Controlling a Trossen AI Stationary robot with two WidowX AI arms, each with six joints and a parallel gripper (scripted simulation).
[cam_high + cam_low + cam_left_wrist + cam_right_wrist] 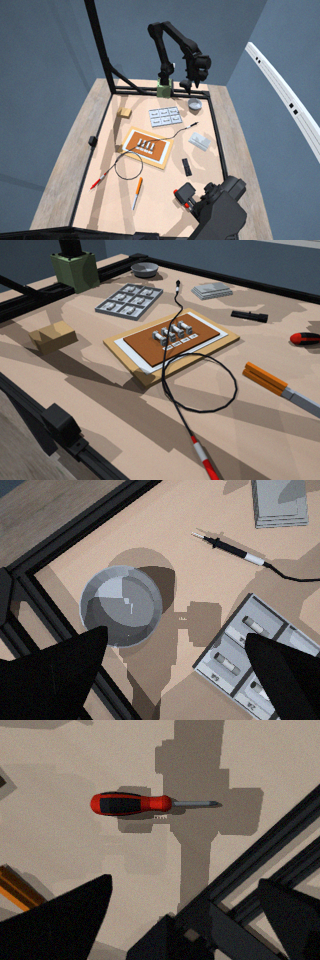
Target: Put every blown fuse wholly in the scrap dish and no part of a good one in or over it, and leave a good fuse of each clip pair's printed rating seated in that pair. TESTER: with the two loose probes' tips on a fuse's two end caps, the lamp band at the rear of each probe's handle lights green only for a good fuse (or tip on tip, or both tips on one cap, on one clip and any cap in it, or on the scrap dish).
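Note:
The scrap dish (194, 104) (144, 269) (121, 605) shows no fuse. My left gripper (193, 90) (177, 636) is open, high above the area between dish and grey tray (116, 315). The tray has several compartments, each with a fuse; one fuse (227, 663) shows near the left fingertip's side. On the brown board (160, 155) (144, 343), several clip pairs each hold a fuse (159, 338); their labels are unreadable. The black probe (192, 125) (177, 285) (232, 551) and red probe (98, 182) (206, 462) lie loose, bands unlit. My right gripper (183, 883) is open, above the screwdriver's side of the table.
The probe cable (142, 165) (236, 387) crosses the board and loops in front. A red-black screwdriver (120, 804), orange-handled tool (139, 185) (266, 378), black strip (186, 167) (249, 316), grey plate stack (199, 141) (211, 290) (280, 502) and wooden block (124, 112) (52, 336) lie around.

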